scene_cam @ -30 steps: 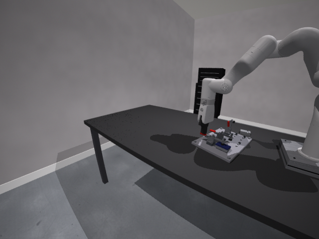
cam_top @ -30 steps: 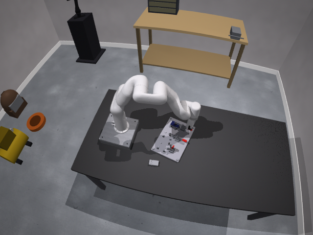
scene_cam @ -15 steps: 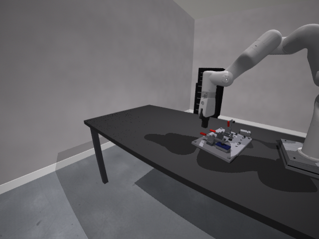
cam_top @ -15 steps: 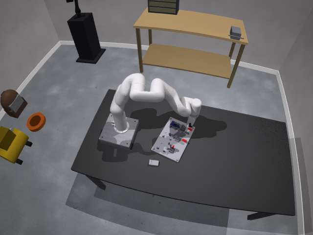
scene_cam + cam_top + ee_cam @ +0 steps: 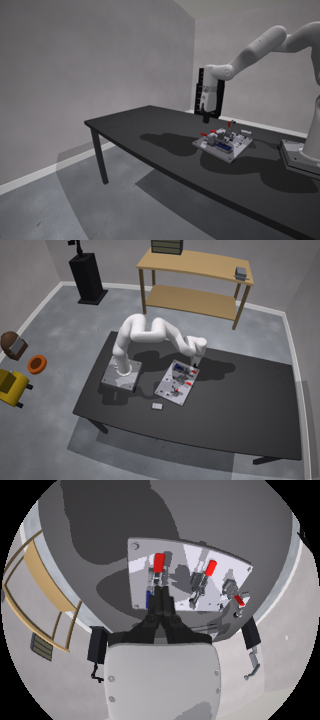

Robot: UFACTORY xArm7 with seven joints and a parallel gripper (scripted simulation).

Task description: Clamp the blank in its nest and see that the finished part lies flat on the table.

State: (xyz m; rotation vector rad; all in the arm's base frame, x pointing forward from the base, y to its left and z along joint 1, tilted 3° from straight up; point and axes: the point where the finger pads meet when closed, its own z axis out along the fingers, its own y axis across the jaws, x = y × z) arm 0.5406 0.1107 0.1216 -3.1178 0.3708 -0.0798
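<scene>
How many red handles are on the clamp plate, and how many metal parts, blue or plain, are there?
Red clamp handles: 3
Blue metal blank in its nest: 1
Plain grey metal part lying on the black table: 1
Total: 5

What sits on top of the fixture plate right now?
Three clamps with red grips, two down, one upright, and the blue blank nested. Rest pads under it are hidden.
</scene>
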